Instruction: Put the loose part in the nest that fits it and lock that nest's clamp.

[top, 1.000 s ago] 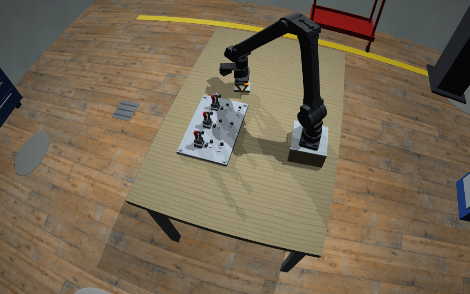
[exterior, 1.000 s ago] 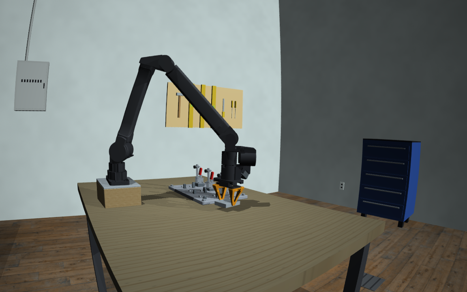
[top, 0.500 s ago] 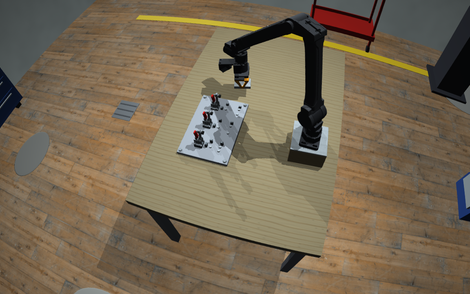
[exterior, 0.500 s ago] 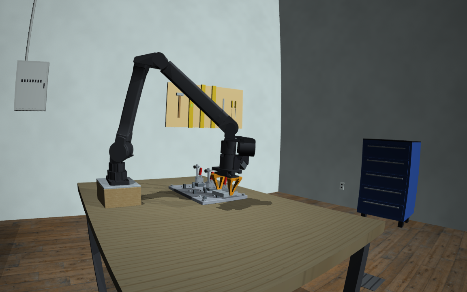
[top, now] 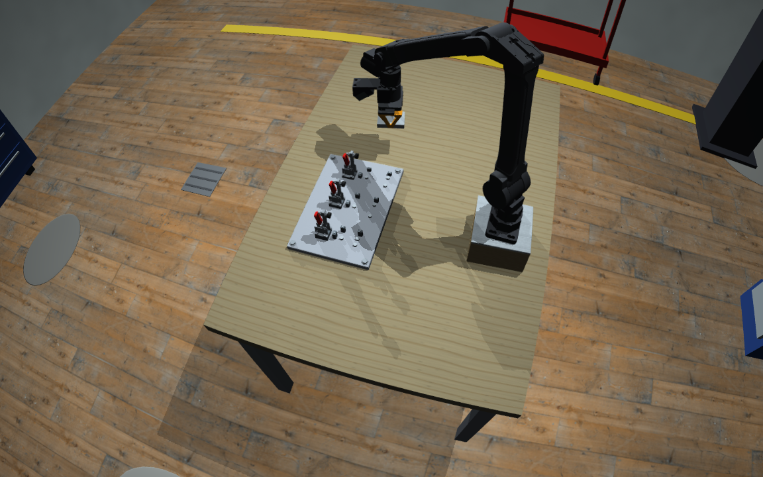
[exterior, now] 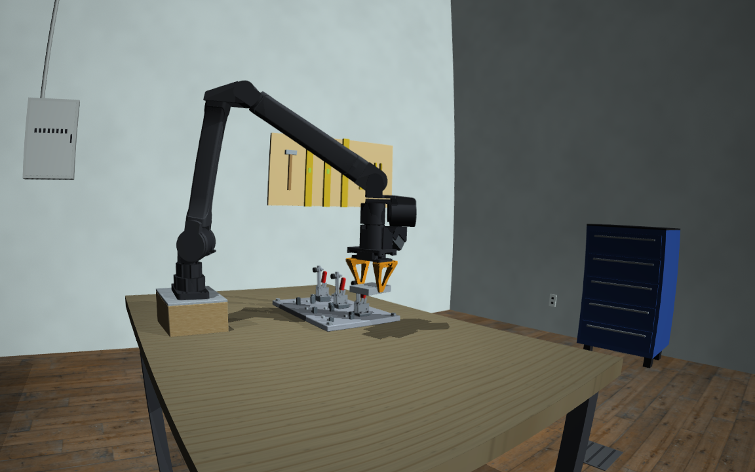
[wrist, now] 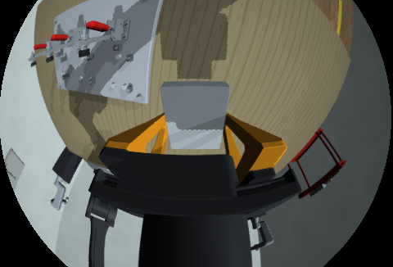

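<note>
A flat grey rectangular part [top: 381,124] [exterior: 362,289] [wrist: 196,105] is held level, clear above the table. My gripper [top: 392,123] [exterior: 370,286] [wrist: 195,117] is shut on it, with one orange finger on each side. The grey fixture plate [top: 336,256] [exterior: 333,324] [wrist: 139,83] lies on the table beside the held part. It carries three clamps with red handles: the nearest clamp to the part [top: 348,165] [wrist: 119,29], a middle one [top: 336,194] [exterior: 341,293] and a far one [top: 321,225] [exterior: 321,287]. All three bars stand raised. Small pads and dark blocks lie in each nest; their layouts are too small to tell.
The robot's base stands on a block [top: 498,256] [exterior: 198,316] on the opposite side of the plate from the red handles. The raised clamps stand up from the plate near the carried part. A red cart [top: 556,36] [wrist: 307,140] stands on the floor beyond the table.
</note>
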